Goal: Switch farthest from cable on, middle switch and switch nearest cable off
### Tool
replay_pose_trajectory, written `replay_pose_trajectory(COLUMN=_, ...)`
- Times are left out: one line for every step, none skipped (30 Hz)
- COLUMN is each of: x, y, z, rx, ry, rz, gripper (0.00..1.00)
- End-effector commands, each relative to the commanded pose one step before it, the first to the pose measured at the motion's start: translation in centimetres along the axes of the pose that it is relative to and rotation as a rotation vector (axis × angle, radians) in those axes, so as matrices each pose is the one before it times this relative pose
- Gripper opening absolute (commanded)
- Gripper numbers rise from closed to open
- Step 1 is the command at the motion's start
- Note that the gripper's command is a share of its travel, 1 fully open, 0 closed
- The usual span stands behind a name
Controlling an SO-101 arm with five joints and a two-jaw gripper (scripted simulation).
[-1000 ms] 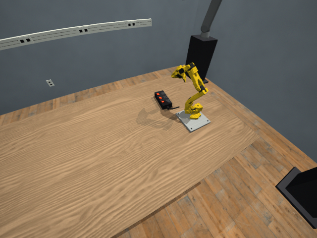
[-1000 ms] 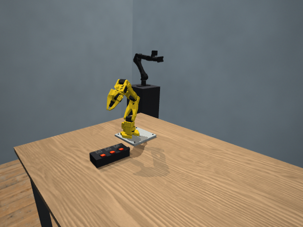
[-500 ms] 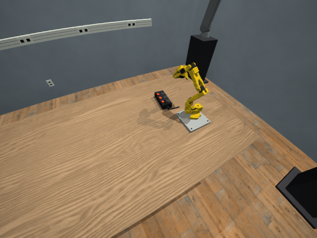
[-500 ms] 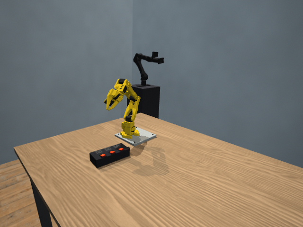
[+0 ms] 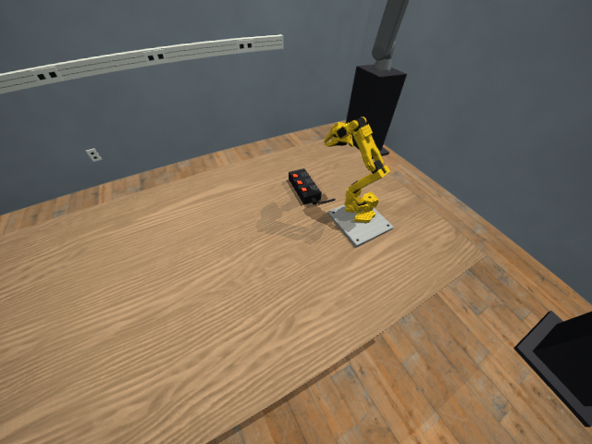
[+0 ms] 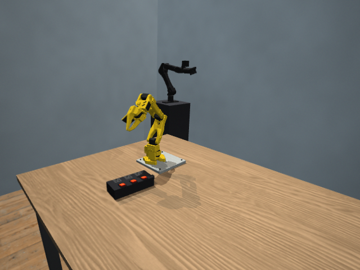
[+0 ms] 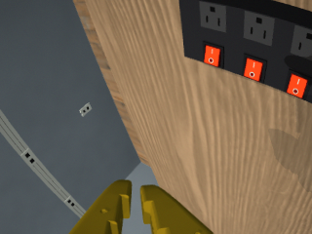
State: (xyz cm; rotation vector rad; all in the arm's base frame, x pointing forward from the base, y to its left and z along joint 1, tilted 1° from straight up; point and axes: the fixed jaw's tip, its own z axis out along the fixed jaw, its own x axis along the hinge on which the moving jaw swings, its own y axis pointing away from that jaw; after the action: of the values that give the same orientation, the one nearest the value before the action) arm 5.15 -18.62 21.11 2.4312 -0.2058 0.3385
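The black power strip lies the right way up on the wooden table, just left of my base. Its short cable leaves the end nearest my base. Three red rocker switches sit in a row beside the sockets; all three look alike bright red, and I cannot tell their positions. The strip also shows in the exterior view and at the top right of the wrist view. My yellow gripper is raised high above the table beyond the strip, shut and empty, and touches nothing.
My arm stands on a grey baseplate. A black pedestal with a dark arm stands behind the table's far corner. The far table edge runs close behind the strip. A black box sits on the floor.
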Motion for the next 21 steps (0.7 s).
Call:
replay_pose_trajectory(x=-0.3321, y=-0.305, z=0.041, rx=0.01432, ry=-0.013, rz=-0.0114, gripper=0.0)
replay_pose_trajectory(x=-0.0139, y=-0.005, z=-0.0048, rx=0.00025, ry=-0.00061, rz=-0.00339, gripper=0.0)
replay_pose_trajectory(x=-0.0121, y=-0.005, z=-0.0041, rx=0.00023, ry=-0.00054, rz=-0.00295, gripper=0.0)
replay_pose_trajectory(x=-0.0103, y=-0.004, z=-0.0036, rx=0.00019, ry=-0.00046, rz=-0.00253, gripper=0.0)
replay_pose_trajectory(x=-0.0088, y=-0.004, z=-0.0029, rx=0.00017, ry=-0.00039, rz=-0.00214, gripper=0.0)
replay_pose_trajectory(x=-0.0072, y=-0.003, z=-0.0025, rx=0.00013, ry=-0.00032, rz=-0.00177, gripper=0.0)
replay_pose_trajectory(x=-0.0059, y=-0.002, z=-0.0019, rx=0.00012, ry=-0.00026, rz=-0.00144, gripper=0.0)
replay_pose_trajectory(x=-0.0046, y=-0.002, z=-0.0016, rx=0.00008, ry=-0.0002, rz=-0.00113, gripper=0.0)
replay_pose_trajectory(x=-0.0036, y=-0.001, z=-0.0011, rx=0.00007, ry=-0.00016, rz=-0.00086, gripper=0.0)
replay_pose_trajectory(x=-0.0025, y=-0.001, z=-0.0009, rx=0.00004, ry=-0.00011, rz=-0.00062, gripper=0.0)
replay_pose_trajectory(x=-0.0018, y=-0.001, z=-0.0005, rx=0.00004, ry=-0.00008, rz=-0.00042, gripper=0.0)
replay_pose_trajectory(x=-0.001, y=0.0, z=-0.0004, rx=0.00002, ry=-0.00004, rz=-0.00026, gripper=0.0)
replay_pose_trajectory(x=-0.0006, y=0.0, z=-0.0001, rx=0.00002, ry=-0.00003, rz=-0.00014, gripper=0.0)
replay_pose_trajectory(x=-0.0001, y=0.0, z=-0.0001, rx=0.0, ry=-0.00001, rz=-0.00005, gripper=0.0)
replay_pose_trajectory(x=-0.0001, y=0.0, z=0.0001, rx=0.00001, ry=0.0, rz=-0.00001, gripper=0.0)
replay_pose_trajectory(x=0.0, y=0.0, z=0.0, rx=0.0, ry=0.0, rz=0.0, gripper=0.0)
replay_pose_trajectory(x=0.0, y=0.0, z=0.0, rx=0.0, ry=0.0, rz=0.0, gripper=0.0)
replay_pose_trajectory(x=-0.0004, y=-0.001, z=0.0022, rx=0.00012, ry=-0.00005, rz=-0.00001, gripper=0.0)
replay_pose_trajectory(x=-0.0034, y=-0.007, z=0.0149, rx=0.00084, ry=-0.00038, rz=-0.00007, gripper=0.0)
replay_pose_trajectory(x=-0.0084, y=-0.018, z=0.0375, rx=0.0021, ry=-0.00096, rz=-0.00016, gripper=0.0)
replay_pose_trajectory(x=-0.0154, y=-0.032, z=0.0681, rx=0.00382, ry=-0.00174, rz=-0.0003, gripper=0.0)
